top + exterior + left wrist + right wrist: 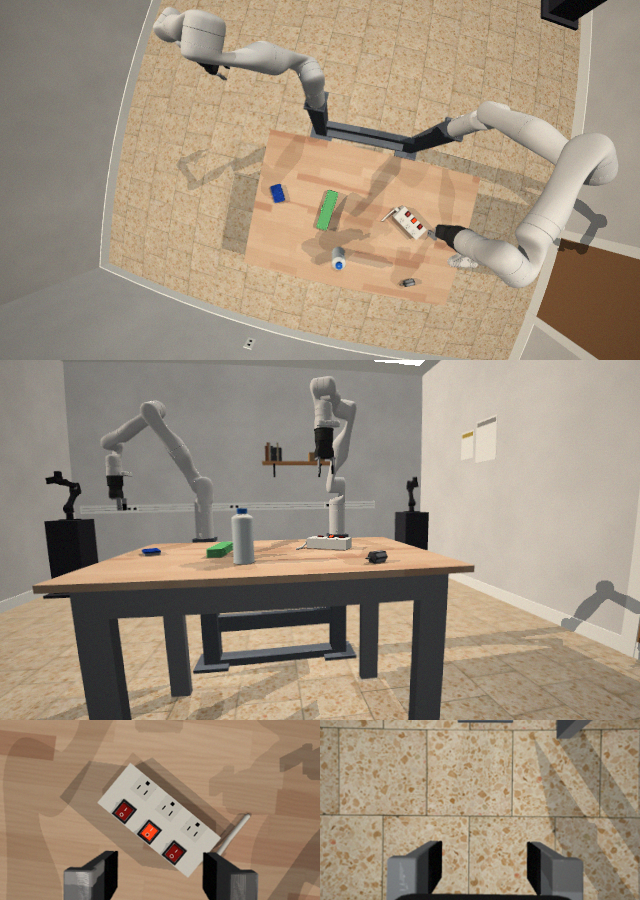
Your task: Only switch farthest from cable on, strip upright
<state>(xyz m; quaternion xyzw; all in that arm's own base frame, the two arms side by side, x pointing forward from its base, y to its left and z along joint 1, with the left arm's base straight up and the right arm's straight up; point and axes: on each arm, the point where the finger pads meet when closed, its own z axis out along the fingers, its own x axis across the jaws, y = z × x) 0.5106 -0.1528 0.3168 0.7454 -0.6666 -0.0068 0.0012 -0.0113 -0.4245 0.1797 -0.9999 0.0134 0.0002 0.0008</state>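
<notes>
The white power strip lies right way up on the table, switches and sockets facing up. Its cable leaves one short end. The switch farthest from the cable is dark, off. The middle switch glows orange, on. The switch nearest the cable is dark, off. My left gripper is open and empty, well above the strip. My right gripper is open and empty, over the floor away from the table.
A white bottle with a blue cap stands upright. A green block, a blue object and a small dark object also lie on the table.
</notes>
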